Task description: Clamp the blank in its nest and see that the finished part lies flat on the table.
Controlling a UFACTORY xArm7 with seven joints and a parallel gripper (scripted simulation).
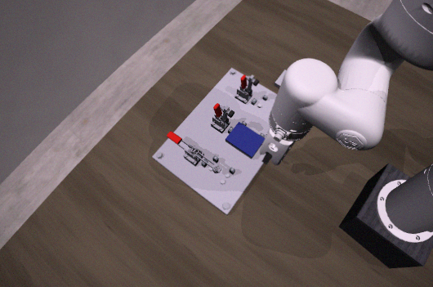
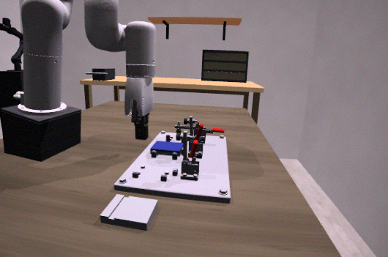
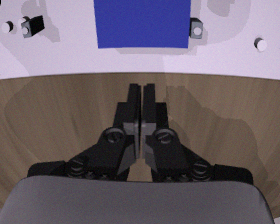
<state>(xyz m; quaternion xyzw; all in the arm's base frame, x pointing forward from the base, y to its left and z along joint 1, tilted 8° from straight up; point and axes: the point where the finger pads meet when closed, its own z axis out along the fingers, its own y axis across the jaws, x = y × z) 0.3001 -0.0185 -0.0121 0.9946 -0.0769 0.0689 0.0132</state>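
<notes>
1. Since the blank (image 1: 246, 140) (image 2: 167, 146) (image 3: 143, 25) sits in the middle nest of the fixture plate (image 1: 196, 176) (image 2: 214, 170) (image 3: 71, 60) with the middle clamp's red handle (image 1: 217, 110) (image 2: 199, 131) standing up, clamping looks like the open job.
2. Hand (image 1: 266, 159) (image 2: 141, 138) (image 3: 142, 101): fingers together, nothing between them, in the air off the blank's near edge.
3. Blank looks level. Can't confirm pad contact or stop/side block contact. Any gap there could let the clamp pinch it crooked.
4. Handle risk: a push that ends early leaves it short of dead centre, looking shut but unlocked. Needs a light check press on the grip.
5. Approach risk: too low a path over the nest could knock the blank off its blocks; a sloppy one could catch the neighbouring clamp's handle (image 1: 243, 82) (image 2: 194, 149).
6. Finished part (image 1: 280, 78) (image 2: 129, 210) lies flat on the tabletop (image 1: 102, 207) (image 2: 256, 233) beside the plate, slot up. Leave it; a wide arm swing down there could bump it.
</notes>
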